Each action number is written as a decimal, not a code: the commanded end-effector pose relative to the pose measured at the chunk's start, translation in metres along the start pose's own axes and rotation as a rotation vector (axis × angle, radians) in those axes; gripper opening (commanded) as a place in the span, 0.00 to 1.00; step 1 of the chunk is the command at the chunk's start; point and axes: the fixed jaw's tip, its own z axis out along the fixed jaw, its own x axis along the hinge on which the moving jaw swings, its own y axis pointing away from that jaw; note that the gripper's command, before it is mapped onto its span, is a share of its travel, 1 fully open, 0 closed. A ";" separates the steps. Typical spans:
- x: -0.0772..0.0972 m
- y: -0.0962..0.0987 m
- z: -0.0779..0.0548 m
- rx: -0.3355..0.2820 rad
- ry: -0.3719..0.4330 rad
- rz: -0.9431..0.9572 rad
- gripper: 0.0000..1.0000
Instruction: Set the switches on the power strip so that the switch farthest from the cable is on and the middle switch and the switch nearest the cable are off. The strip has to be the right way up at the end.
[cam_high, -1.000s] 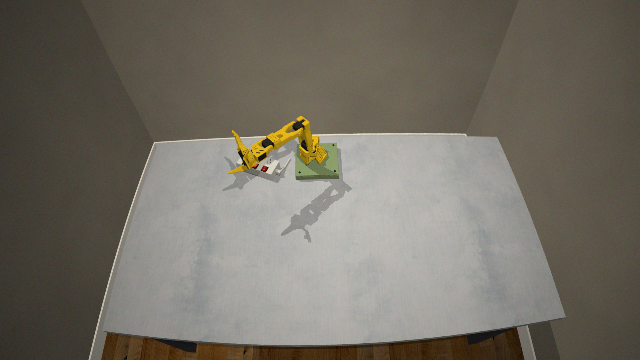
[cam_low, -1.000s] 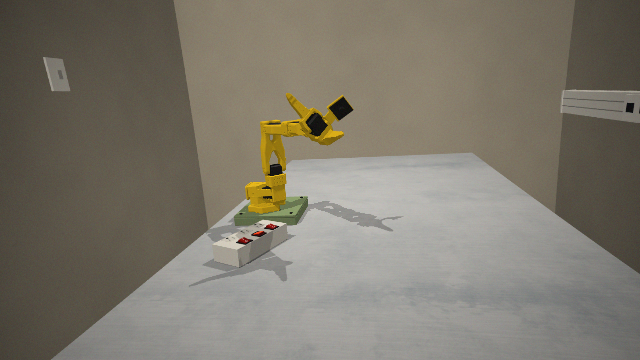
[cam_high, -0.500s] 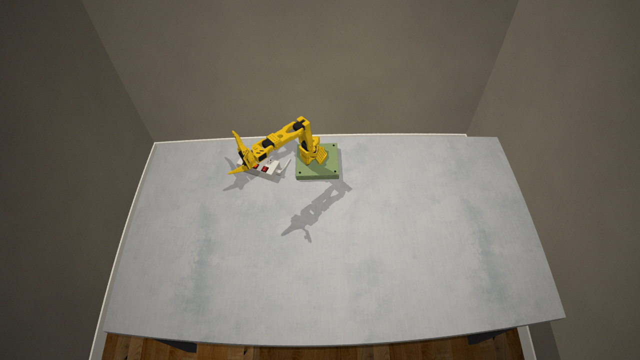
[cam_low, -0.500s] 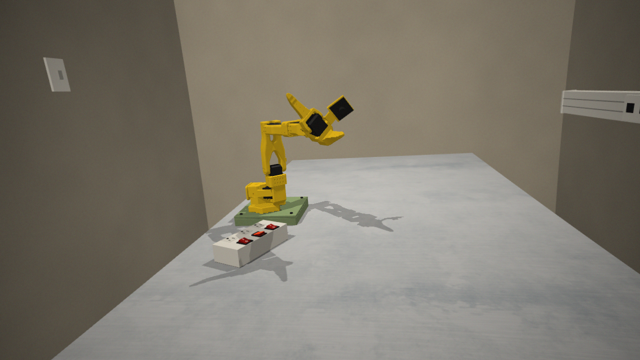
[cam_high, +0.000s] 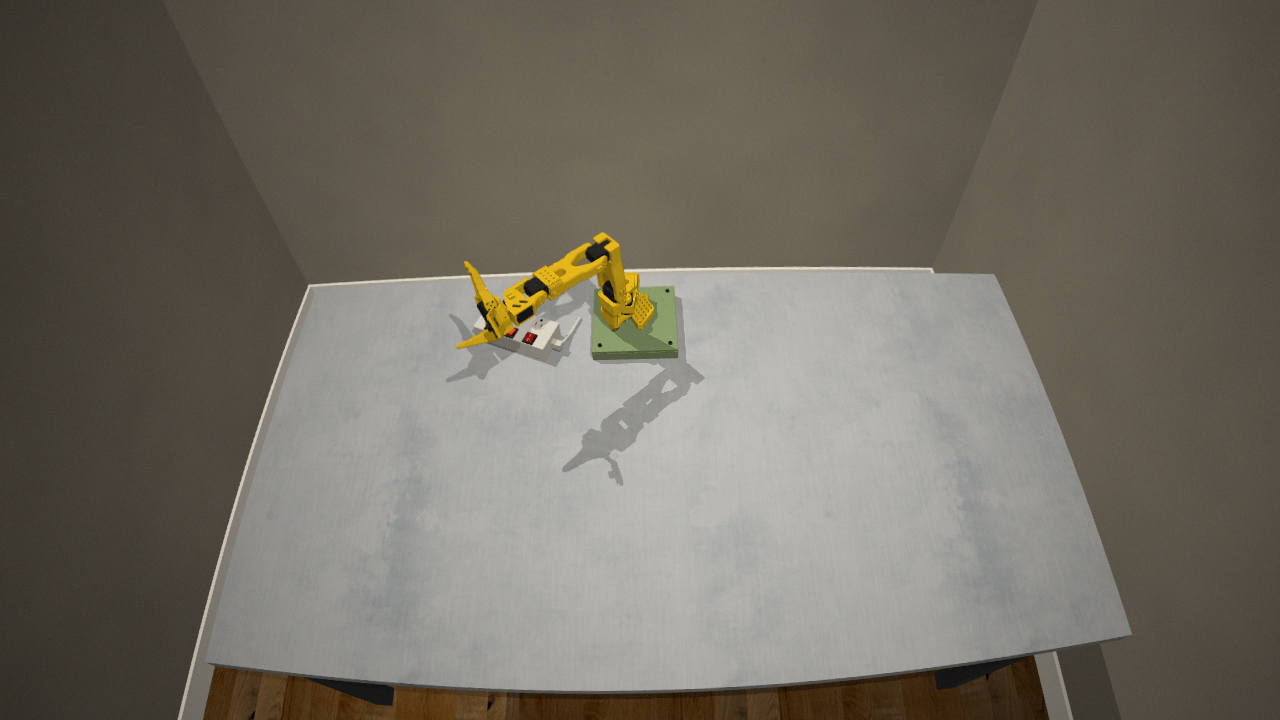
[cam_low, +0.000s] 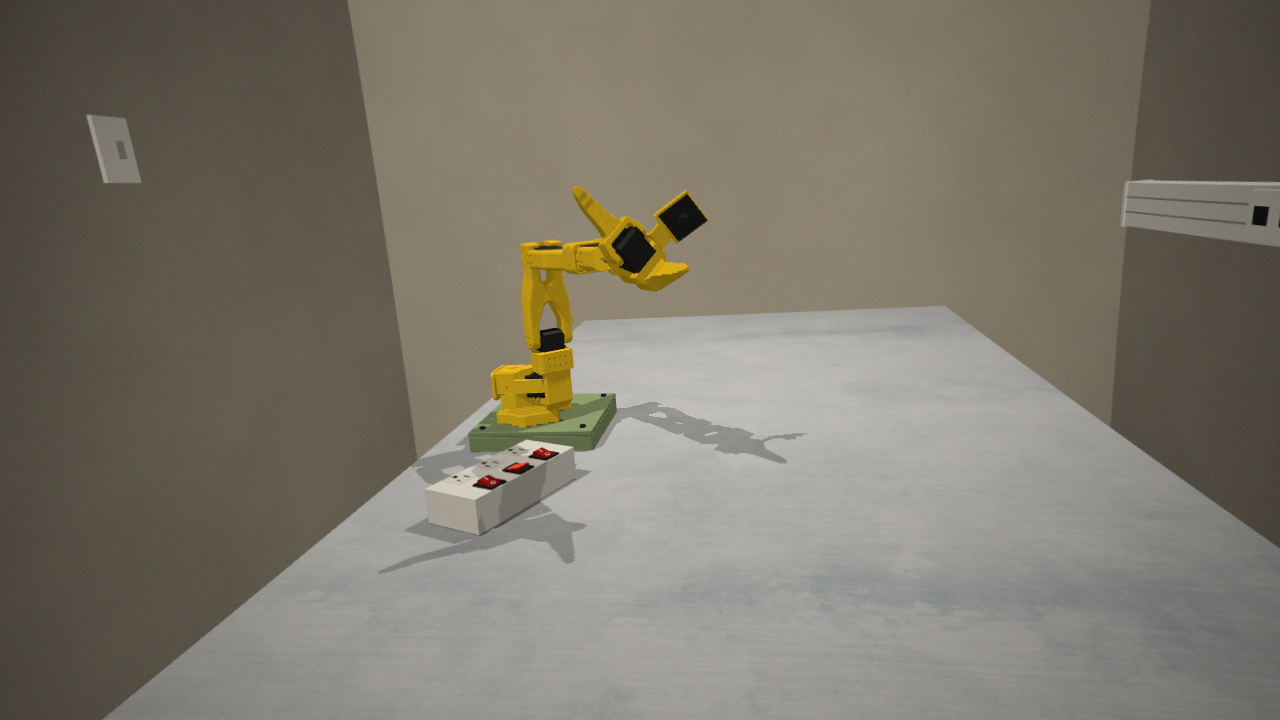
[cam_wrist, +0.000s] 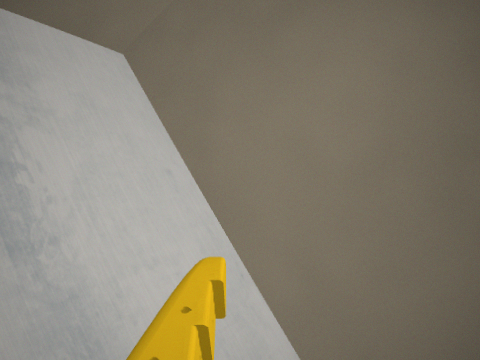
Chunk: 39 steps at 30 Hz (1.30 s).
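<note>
One tool (cam_high: 461, 305) (cam_low: 631, 229), spread wide and raised, presumably to keep off the switches; one strip (cam_high: 540, 329) (cam_low: 454, 506), upright on the counter (cam_high: 716, 501) (cam_low: 805, 555) (cam_wrist: 100, 200) beside the green base (cam_high: 662, 344) (cam_low: 529, 440), sockets and switches uppermost for pressing.

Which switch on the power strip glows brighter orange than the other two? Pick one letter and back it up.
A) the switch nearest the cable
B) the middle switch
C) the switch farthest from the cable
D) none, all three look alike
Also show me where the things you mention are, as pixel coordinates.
B: in the exterior view the middle switch (cam_low: 518, 467) shows a bright orange face, while the switches on either side of it are a darker red.
</note>
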 end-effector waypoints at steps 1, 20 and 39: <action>-0.001 -0.001 -0.001 0.004 -0.003 0.001 1.00; 0.001 -0.003 -0.002 0.003 0.008 -0.028 0.00; 0.017 -0.012 -0.007 -0.014 0.076 -0.215 0.00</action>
